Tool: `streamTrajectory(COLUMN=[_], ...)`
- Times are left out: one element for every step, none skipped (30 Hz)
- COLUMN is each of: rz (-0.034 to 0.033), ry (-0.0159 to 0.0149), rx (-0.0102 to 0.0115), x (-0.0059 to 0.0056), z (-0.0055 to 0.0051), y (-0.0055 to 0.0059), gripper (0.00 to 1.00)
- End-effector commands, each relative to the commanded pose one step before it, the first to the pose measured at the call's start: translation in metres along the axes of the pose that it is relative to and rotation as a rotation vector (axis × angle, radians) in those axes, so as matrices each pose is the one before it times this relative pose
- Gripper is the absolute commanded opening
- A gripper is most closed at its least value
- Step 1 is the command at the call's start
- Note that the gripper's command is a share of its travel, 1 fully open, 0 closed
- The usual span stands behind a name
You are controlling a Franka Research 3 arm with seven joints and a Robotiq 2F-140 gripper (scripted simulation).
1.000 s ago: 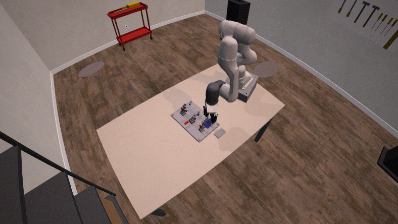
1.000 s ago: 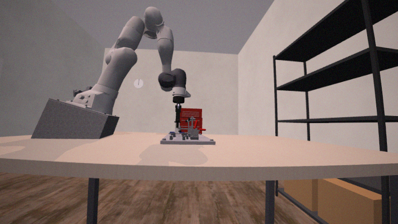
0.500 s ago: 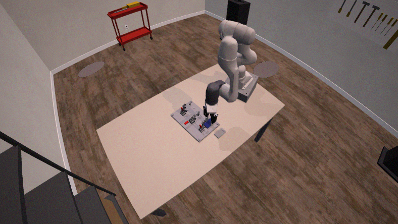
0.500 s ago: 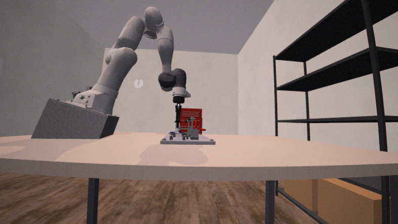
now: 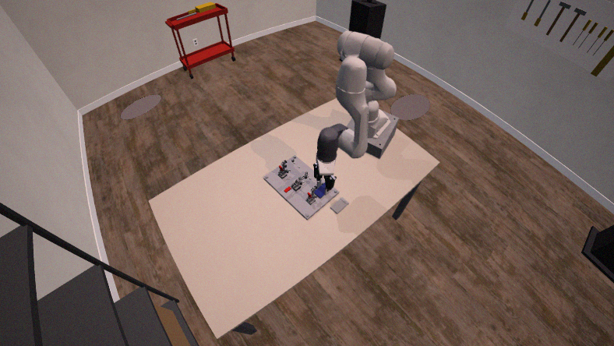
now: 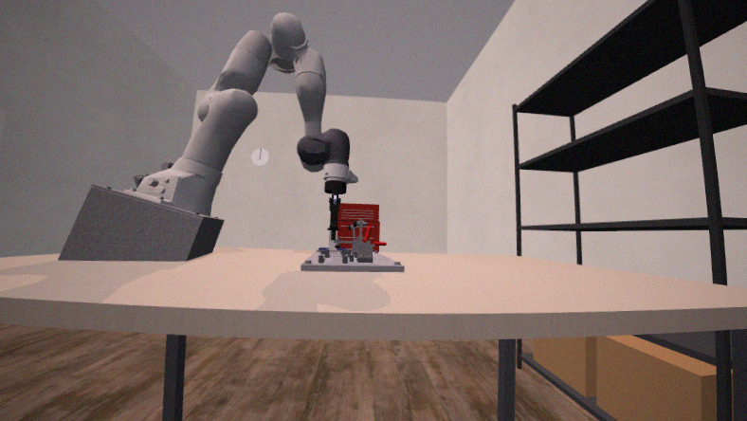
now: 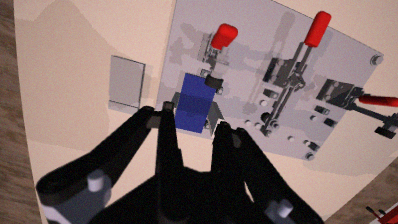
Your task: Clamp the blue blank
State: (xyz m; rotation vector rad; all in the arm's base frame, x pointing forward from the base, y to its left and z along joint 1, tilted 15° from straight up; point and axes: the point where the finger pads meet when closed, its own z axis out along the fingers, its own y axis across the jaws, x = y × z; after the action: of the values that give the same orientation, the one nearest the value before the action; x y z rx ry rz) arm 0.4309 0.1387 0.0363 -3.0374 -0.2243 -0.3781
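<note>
The blue blank lies or hovers at the nest by the plate's near edge; contact with pads and blocks cannot be made out. My gripper points down, shut on the blank's long sides. This nest's clamp has a red handle, which looks raised; its black bar tip shows at the blank's end corner, and whether it touches is unclear. The finished part, a grey plate, looks flat on the table beside the fixture plate; its slot cannot be made out.
The fixture plate carries two more clamps. The middle one's red handle lies low and outstretched. The far one's red handle is raised, with its bar up. Small pads and blocks stand around both nests.
</note>
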Motion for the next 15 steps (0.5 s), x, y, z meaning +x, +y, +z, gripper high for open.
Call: streamTrajectory(rz=[0.00665, 0.0, 0.0, 0.0, 0.0, 0.0, 0.0, 0.0, 0.0, 0.0, 0.0, 0.0, 0.0, 0.0, 0.0], ry=[0.00044, 0.0, 0.0, 0.0, 0.0, 0.0, 0.0, 0.0, 0.0, 0.0, 0.0, 0.0, 0.0, 0.0, 0.0], rx=[-0.00075, 0.0, 0.0, 0.0, 0.0, 0.0, 0.0, 0.0, 0.0, 0.0, 0.0, 0.0, 0.0, 0.0, 0.0], x=[0.00065, -0.0001, -0.00012, -0.00013, -0.00014, -0.00014, -0.00013, -0.00012, -0.0001, -0.00008, 0.0, 0.0, -0.00005, -0.00003, -0.00001], z=[0.00008, 0.00003, 0.00003, 0.00004, 0.00004, 0.00004, 0.00004, 0.00003, 0.00003, 0.00002, 0.0, 0.0, 0.00002, 0.00001, 0.0], y=[0.00117, 0.0001, 0.00012, 0.00013, 0.00014, 0.00014, 0.00013, 0.00012, 0.0001, 0.00008, 0.0, 0.0, 0.00006, 0.00003, 0.00001], gripper=[0.0, 0.0, 0.0, 0.0, 0.0, 0.0, 0.0, 0.0, 0.0, 0.0, 0.0, 0.0, 0.0, 0.0, 0.0])
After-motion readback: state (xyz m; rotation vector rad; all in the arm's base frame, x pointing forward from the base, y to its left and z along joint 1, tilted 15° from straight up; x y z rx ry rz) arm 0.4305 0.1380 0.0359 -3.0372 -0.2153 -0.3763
